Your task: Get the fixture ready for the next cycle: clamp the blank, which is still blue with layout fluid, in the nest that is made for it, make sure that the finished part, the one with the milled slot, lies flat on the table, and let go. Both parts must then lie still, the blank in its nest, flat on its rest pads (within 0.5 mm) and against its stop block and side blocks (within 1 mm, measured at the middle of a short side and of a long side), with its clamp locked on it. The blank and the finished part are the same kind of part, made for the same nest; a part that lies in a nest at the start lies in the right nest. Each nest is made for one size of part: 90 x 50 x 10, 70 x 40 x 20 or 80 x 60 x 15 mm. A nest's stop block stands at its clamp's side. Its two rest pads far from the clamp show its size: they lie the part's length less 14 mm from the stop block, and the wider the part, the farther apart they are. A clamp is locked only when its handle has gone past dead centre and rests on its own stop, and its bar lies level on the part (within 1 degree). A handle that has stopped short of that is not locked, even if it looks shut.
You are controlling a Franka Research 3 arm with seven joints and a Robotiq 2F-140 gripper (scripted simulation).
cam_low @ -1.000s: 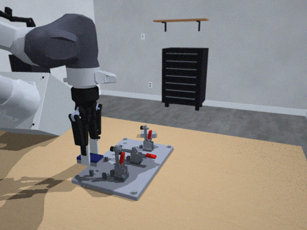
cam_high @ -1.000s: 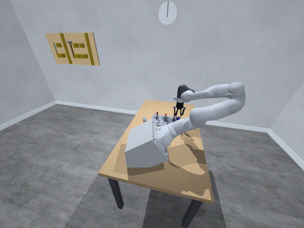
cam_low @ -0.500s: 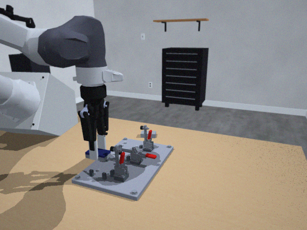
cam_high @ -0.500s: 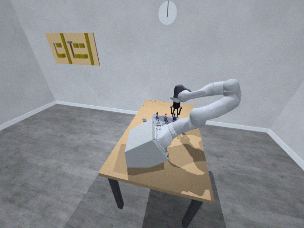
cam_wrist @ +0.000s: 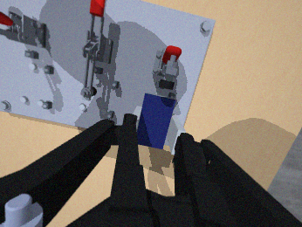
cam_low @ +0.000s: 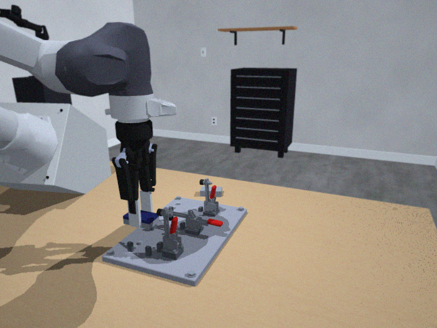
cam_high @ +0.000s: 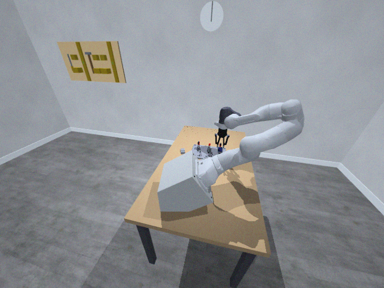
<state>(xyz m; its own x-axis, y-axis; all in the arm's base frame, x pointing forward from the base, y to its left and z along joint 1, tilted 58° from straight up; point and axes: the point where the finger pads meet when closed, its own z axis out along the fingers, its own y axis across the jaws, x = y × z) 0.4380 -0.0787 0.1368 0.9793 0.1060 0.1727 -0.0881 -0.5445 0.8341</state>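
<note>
My gripper (cam_low: pixel 138 212) is shut on the blue blank (cam_low: pixel 142 217) and points straight down. It holds the blank flat and low over the long edge of the grey fixture plate (cam_low: pixel 178 240). In the wrist view the blank (cam_wrist: pixel 156 120) sits between my fingertips, its far end pointing at a clamp with a raised red handle (cam_wrist: pixel 172 51); its near end overhangs the plate edge. I cannot tell whether it touches the pads. The grey finished part (cam_low: pixel 210 190) lies on the table behind the plate, also seen in the top view (cam_high: pixel 182 150).
Two more clamps stand on the plate: one with a raised red handle (cam_low: pixel 173 225) and one whose red handle (cam_low: pixel 214 222) lies flat. The robot's big white base (cam_low: pixel 53 147) stands close on the left. A black drawer cabinet (cam_low: pixel 262 109) stands by the far wall.
</note>
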